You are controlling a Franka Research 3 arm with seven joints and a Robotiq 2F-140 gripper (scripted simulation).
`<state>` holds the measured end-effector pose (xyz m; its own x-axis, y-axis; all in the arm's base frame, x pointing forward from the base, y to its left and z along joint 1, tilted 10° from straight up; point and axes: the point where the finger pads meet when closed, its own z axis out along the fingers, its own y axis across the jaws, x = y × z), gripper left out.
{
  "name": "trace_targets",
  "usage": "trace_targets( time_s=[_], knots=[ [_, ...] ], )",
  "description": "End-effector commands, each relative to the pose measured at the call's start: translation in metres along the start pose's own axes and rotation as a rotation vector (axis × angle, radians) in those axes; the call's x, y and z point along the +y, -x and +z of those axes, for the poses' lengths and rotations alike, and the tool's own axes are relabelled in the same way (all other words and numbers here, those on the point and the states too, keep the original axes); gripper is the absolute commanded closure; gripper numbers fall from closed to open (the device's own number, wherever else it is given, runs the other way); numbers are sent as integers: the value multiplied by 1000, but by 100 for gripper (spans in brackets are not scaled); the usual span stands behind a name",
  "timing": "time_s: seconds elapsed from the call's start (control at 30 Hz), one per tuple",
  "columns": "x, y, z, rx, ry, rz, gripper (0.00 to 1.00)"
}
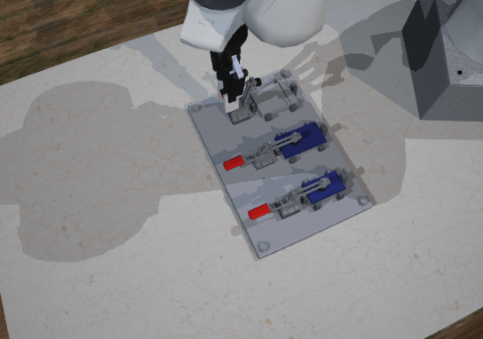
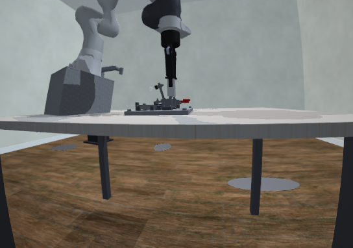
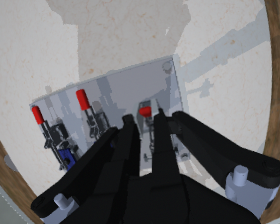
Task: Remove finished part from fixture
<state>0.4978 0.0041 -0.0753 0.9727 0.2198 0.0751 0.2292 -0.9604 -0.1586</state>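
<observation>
The grey fixture plate point(image 1: 277, 161) carries three toggle clamps in a row. The grey finished part point(image 1: 275, 100) sits in the far station. Two blue blanks point(image 1: 302, 138) point(image 1: 326, 187) sit under their clamp arms in the middle and near stations. My gripper point(image 1: 228, 96) points down at the far clamp and is shut on its red handle point(image 3: 145, 111), which stands upright between my fingers. That clamp's arm point(image 1: 249, 87) is tilted up, off the finished part. The slot in the part is too small to make out.
The red handles of the other two clamps point(image 1: 233, 163) point(image 1: 259, 211) lie flat, pointing to the plate's left edge. The robot's grey base block point(image 1: 444, 50) stands at the back right of the table.
</observation>
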Motion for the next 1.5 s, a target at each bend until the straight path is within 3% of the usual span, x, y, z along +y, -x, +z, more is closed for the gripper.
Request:
trace_targets(
  time_s=[0.0,1.47],
  knots=[
    [1,0,1,1,1,3,100],
    [1,10,0,1,1,3,100]
  ],
)
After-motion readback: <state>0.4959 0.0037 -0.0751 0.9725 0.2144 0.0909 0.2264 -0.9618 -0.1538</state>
